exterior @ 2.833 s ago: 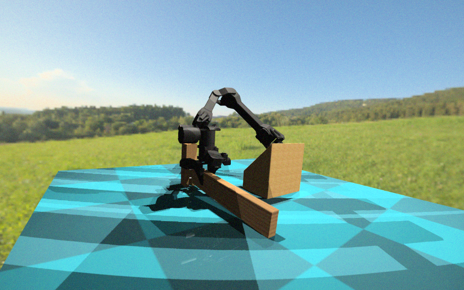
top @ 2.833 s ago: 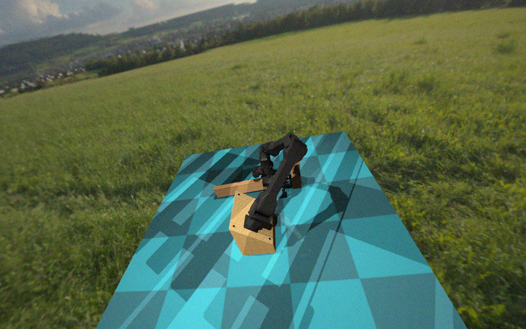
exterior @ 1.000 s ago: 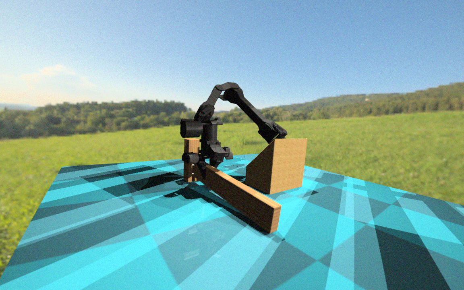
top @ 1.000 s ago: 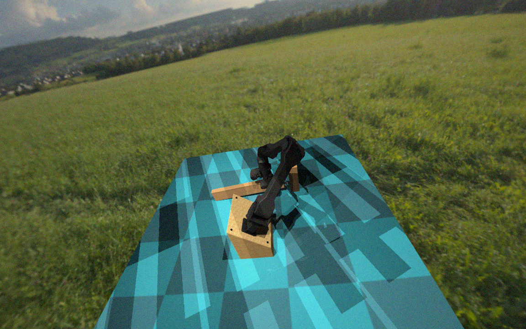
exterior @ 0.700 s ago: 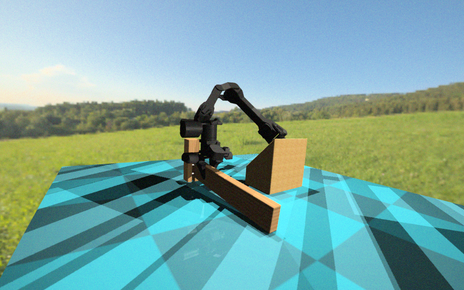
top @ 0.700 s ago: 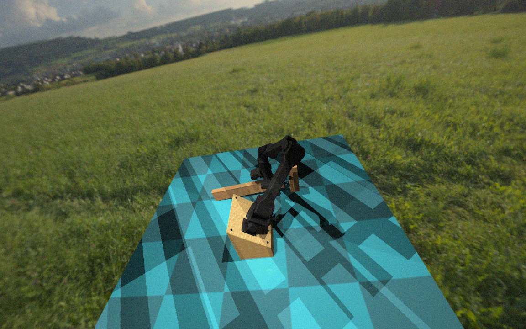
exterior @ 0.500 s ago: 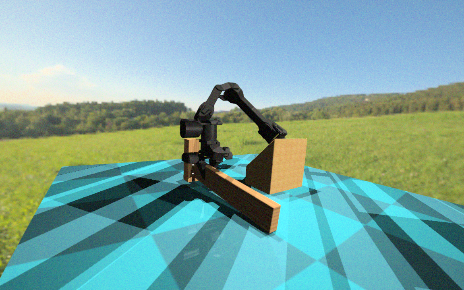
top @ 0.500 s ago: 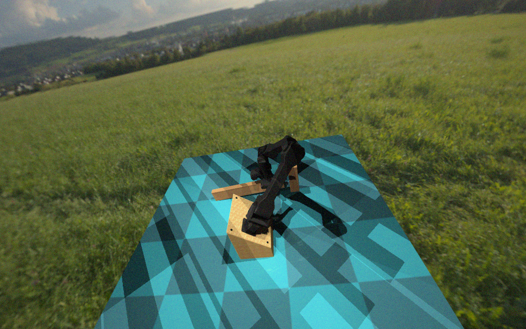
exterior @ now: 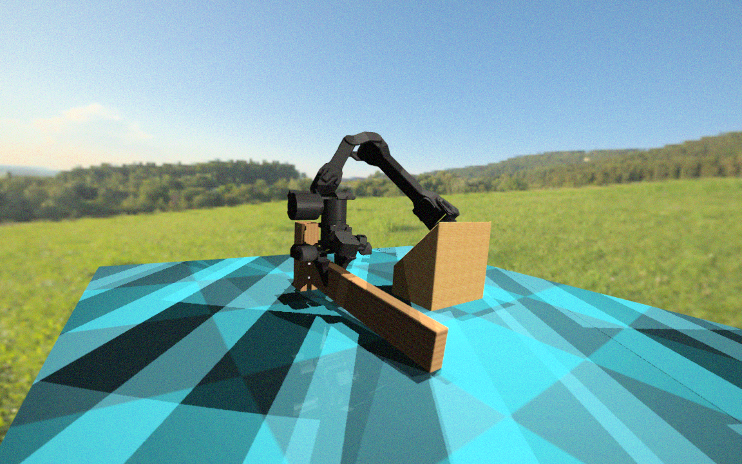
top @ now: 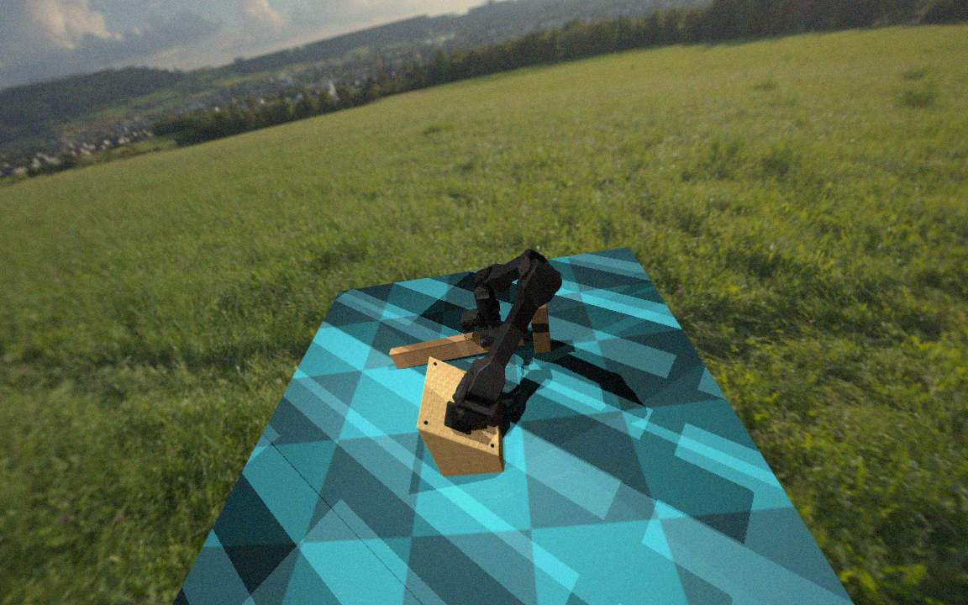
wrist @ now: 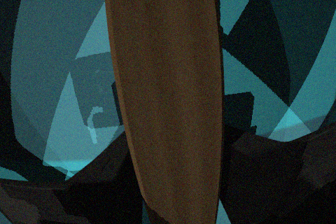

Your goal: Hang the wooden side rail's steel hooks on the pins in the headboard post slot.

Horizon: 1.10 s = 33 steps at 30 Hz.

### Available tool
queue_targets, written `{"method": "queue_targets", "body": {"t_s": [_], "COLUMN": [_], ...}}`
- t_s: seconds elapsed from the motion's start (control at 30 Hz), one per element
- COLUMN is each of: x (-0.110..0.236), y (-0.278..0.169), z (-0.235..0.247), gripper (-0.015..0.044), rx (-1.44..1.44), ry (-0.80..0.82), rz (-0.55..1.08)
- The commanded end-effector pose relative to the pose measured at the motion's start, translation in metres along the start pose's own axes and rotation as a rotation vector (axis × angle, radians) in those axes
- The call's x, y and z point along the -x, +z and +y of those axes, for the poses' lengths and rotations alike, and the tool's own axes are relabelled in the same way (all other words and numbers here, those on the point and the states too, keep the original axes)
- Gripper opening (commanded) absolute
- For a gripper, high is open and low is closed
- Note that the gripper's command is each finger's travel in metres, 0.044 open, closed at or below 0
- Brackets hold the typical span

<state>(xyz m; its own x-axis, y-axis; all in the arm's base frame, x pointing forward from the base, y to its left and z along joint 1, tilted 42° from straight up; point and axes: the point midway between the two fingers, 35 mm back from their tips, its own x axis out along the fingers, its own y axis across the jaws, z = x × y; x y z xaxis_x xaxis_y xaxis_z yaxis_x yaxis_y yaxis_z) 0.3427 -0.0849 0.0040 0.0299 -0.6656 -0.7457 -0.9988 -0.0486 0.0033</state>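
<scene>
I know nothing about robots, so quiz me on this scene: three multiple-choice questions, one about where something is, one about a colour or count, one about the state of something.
1. Where does the wooden rail's far end rest?
A. on the table
B. on the grass
C. on top of the wooden block

2. What colour is the robot arm?
A. white
B. black
C. orange

3. What is the gripper doing?
A. standing open above the rail
B. shut on nothing
C. shut on the rail

Answers: 1 A, the exterior view shows the rail's end down on the patterned table. 2 B, every link is black in the top and exterior views. 3 C, the wrist view shows the rail running between the dark fingers, close to the headboard post.
</scene>
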Motion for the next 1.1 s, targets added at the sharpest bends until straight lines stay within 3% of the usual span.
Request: {"method": "queue_targets", "body": {"t_s": [0.0,1.07], "x": [0.003,0.0034], "y": [-0.003,-0.0067], "z": [-0.0013,-0.0027], "gripper": [0.0,0.0], "rx": [-0.004,-0.004], "ry": [-0.01,-0.01], "rz": [0.002,0.002]}}
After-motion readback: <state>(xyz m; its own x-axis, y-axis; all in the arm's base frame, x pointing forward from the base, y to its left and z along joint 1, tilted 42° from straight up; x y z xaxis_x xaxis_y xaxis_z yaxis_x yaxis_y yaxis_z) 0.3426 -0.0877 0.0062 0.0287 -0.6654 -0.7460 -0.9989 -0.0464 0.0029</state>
